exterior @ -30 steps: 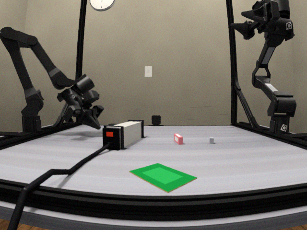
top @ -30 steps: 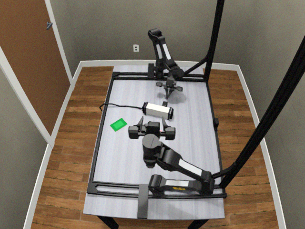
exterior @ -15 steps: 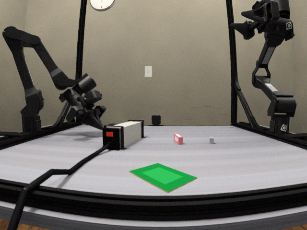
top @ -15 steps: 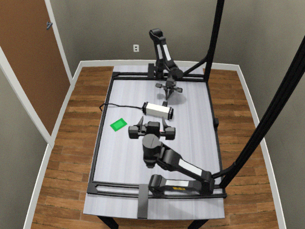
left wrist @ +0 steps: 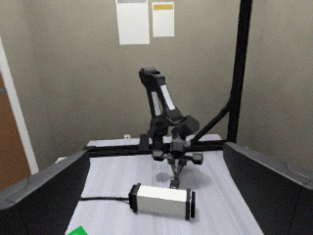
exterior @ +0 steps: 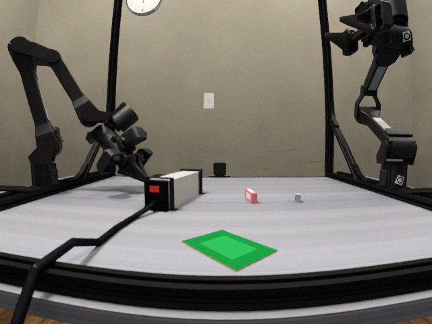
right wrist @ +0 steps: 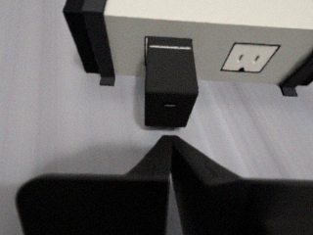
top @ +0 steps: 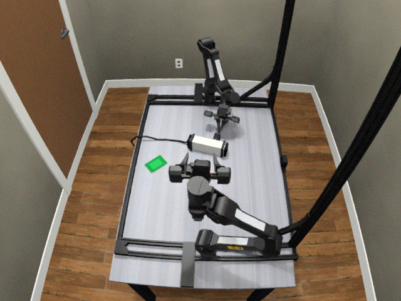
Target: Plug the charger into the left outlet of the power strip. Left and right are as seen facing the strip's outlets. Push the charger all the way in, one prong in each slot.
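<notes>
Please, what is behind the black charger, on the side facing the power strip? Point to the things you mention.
Behind the charger (right wrist: 171, 73) is the power strip's (top: 207, 145) (exterior: 186, 188) (left wrist: 161, 200) (right wrist: 210, 46) outlet face. The charger covers the left outlet, so its slots and any prongs cannot be seen.

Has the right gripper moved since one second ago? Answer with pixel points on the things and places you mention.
Yes, the right gripper (top: 218, 130) (exterior: 146, 179) (left wrist: 175, 180) (right wrist: 168, 142) has moved closer to the power strip (top: 207, 145) (exterior: 186, 189) (left wrist: 161, 201) (right wrist: 210, 11) in the exterior view.
</notes>
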Action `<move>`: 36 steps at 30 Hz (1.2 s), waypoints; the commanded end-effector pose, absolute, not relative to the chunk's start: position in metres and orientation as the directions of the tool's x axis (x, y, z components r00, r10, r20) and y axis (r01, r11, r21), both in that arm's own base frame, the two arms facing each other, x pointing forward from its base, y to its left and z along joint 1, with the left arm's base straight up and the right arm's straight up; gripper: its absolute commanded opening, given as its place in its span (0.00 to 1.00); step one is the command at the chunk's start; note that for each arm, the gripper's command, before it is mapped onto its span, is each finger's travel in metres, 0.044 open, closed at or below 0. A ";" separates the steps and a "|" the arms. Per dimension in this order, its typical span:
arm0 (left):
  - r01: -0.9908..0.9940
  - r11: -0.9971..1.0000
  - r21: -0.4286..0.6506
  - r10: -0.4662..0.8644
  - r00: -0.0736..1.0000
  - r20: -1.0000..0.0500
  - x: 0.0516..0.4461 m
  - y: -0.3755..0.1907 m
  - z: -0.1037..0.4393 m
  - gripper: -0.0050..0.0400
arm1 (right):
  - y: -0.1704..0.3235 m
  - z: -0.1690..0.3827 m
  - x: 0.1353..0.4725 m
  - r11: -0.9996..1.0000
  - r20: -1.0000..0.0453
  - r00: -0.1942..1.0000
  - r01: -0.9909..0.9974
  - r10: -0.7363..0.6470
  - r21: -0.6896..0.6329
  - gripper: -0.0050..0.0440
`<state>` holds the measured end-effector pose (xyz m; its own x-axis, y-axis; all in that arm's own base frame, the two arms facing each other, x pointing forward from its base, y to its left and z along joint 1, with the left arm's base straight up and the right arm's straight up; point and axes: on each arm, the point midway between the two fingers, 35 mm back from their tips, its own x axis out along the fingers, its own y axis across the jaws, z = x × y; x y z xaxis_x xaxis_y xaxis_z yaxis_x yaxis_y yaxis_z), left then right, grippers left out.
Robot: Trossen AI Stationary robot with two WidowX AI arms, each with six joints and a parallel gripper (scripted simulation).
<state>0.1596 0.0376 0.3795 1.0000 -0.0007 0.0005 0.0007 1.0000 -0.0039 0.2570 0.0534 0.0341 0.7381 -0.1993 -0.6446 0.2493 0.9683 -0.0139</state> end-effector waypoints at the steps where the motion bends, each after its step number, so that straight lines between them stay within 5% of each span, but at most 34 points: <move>1: 0.001 1.000 0.001 -0.001 1.000 0.002 0.160 0.037 0.382 1.00 | 0.056 0.041 0.266 0.968 -0.631 0.751 0.249 -0.192 0.002 0.00; 36: 0.001 1.000 0.001 -0.001 1.000 0.002 0.160 0.037 0.382 1.00 | 0.051 0.039 0.277 0.969 -0.635 0.748 0.248 -0.193 -0.002 0.00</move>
